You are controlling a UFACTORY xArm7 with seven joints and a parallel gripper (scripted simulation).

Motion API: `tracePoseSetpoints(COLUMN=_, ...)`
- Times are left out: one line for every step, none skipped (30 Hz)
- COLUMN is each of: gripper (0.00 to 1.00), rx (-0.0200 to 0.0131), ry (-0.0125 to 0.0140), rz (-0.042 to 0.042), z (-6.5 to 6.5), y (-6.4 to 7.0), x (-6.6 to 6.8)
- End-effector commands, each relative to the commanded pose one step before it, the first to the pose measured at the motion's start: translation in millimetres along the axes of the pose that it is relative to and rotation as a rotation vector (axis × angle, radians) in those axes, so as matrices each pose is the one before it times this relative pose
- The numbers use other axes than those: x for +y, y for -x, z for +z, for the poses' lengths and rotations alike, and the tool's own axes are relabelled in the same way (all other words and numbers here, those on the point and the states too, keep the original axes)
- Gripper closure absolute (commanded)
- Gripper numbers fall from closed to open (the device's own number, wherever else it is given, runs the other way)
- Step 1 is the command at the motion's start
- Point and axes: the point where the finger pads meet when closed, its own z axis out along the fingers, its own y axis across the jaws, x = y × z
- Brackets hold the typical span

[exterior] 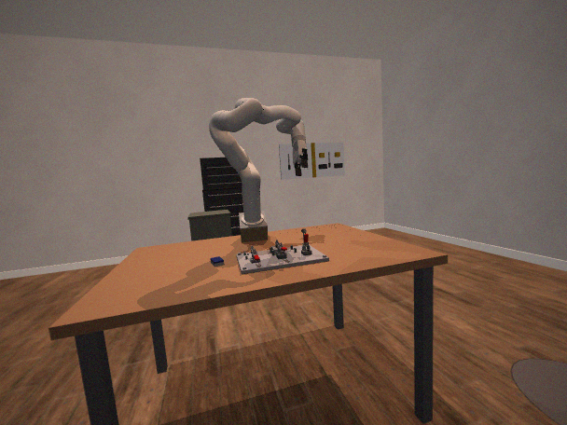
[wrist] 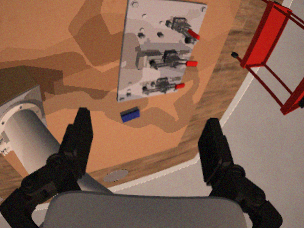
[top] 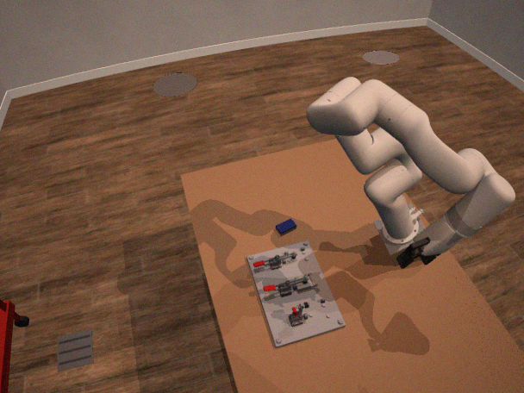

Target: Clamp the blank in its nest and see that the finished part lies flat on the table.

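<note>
Blue blank point(top: 286, 226) lies on the table point(top: 224, 190) just beyond the fixture plate point(top: 282, 333), unclamped, while the gripper point(wrist: 143, 145) hangs high, jaws wide and empty; nearly everything remains.

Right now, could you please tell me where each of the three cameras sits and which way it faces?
Top: high above the floor, angled down at the table and fixture plate; shows the folded arm and open claw.
Exterior: at standing height across the table, facing the far wall; shows the whole arm and its base.
Wrist: behind the claw, high up, looking down; shows both fingers and the base.
All three share the fixture plate and the blue blank beside it.
</note>
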Motion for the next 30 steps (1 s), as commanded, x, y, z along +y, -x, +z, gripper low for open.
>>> tracePoseSetpoints(gripper=0.00, rx=-0.00106, ry=-0.00630, rz=0.02711, z=3.13, y=0.20, x=4.91)
tracePoseSetpoints(gripper=0.00, rx=-0.02742, ry=-0.03190, rz=0.12750, z=22.54, y=5.47, x=22.89)
tracePoseSetpoints(gripper=0.00, rx=0.00000, ry=0.00000, rz=0.00000, z=0.00, y=0.00, x=0.00)
tracePoseSetpoints(gripper=0.00, rx=0.00000, ry=0.00000, rz=0.00000, z=0.00, y=0.00, x=0.00)
tracePoseSetpoints(gripper=0.00, rx=0.00000, ry=0.00000, rz=0.00000, z=0.00, y=0.00, x=0.00)
tracePoseSetpoints(gripper=0.00, rx=0.00000, ry=0.00000, rz=0.00000, z=0.00, y=0.00, x=0.00)
tracePoseSetpoints(gripper=0.00, rx=0.00000, ry=0.00000, rz=0.00000, z=0.00, y=0.00, x=0.00)
tracePoseSetpoints(gripper=0.00, rx=0.00000, ry=0.00000, rz=0.00000, z=0.00, y=0.00, x=0.00)
tracePoseSetpoints(gripper=0.00, rx=0.00000, ry=0.00000, rz=0.00000, z=0.00, y=0.00, x=0.00)
tracePoseSetpoints(gripper=0.00, rx=0.00000, ry=0.00000, rz=0.00000, z=0.00, y=0.00, x=0.00)
tracePoseSetpoints(gripper=0.00, rx=-0.03053, ry=-0.03510, rz=0.14146, z=24.99, y=6.27, x=24.86)
tracePoseSetpoints(gripper=0.00, rx=0.00000, ry=0.00000, rz=0.00000, z=0.00, y=0.00, x=0.00)
tracePoseSetpoints(gripper=0.00, rx=0.00000, ry=0.00000, rz=0.00000, z=0.00, y=0.00, x=0.00)
tracePoseSetpoints(gripper=0.00, rx=0.00000, ry=0.00000, rz=0.00000, z=0.00, y=0.00, x=0.00)
tracePoseSetpoints(gripper=0.00, rx=0.00000, ry=0.00000, rz=0.00000, z=0.00, y=0.00, x=0.00)
tracePoseSetpoints(gripper=0.00, rx=0.00000, ry=0.00000, rz=0.00000, z=0.00, y=0.00, x=0.00)
tracePoseSetpoints(gripper=0.00, rx=0.00000, ry=0.00000, rz=0.00000, z=0.00, y=0.00, x=0.00)
tracePoseSetpoints(gripper=0.00, rx=0.00000, ry=0.00000, rz=0.00000, z=0.00, y=0.00, x=0.00)
tracePoseSetpoints(gripper=0.00, rx=0.00000, ry=0.00000, rz=0.00000, z=0.00, y=0.00, x=0.00)
tracePoseSetpoints(gripper=0.00, rx=0.00000, ry=0.00000, rz=0.00000, z=0.00, y=0.00, x=0.00)
tracePoseSetpoints(gripper=0.00, rx=0.00000, ry=0.00000, rz=0.00000, z=0.00, y=0.00, x=0.00)
tracePoseSetpoints(gripper=0.00, rx=0.00000, ry=0.00000, rz=0.00000, z=0.00, y=0.00, x=0.00)
tracePoseSetpoints(gripper=0.00, rx=0.00000, ry=0.00000, rz=0.00000, z=0.00, y=0.00, x=0.00)
tracePoseSetpoints(gripper=0.00, rx=0.00000, ry=0.00000, rz=0.00000, z=0.00, y=0.00, x=0.00)
tracePoseSetpoints(gripper=0.00, rx=0.00000, ry=0.00000, rz=0.00000, z=0.00, y=0.00, x=0.00)
tracePoseSetpoints(gripper=0.00, rx=0.00000, ry=0.00000, rz=0.00000, z=0.00, y=0.00, x=0.00)
tracePoseSetpoints(gripper=0.00, rx=0.00000, ry=0.00000, rz=0.00000, z=0.00, y=0.00, x=0.00)
tracePoseSetpoints(gripper=0.00, rx=0.00000, ry=0.00000, rz=0.00000, z=0.00, y=0.00, x=0.00)
tracePoseSetpoints(gripper=0.00, rx=0.00000, ry=0.00000, rz=0.00000, z=0.00, y=0.00, x=0.00)
tracePoseSetpoints(gripper=0.00, rx=0.00000, ry=0.00000, rz=0.00000, z=0.00, y=0.00, x=0.00)
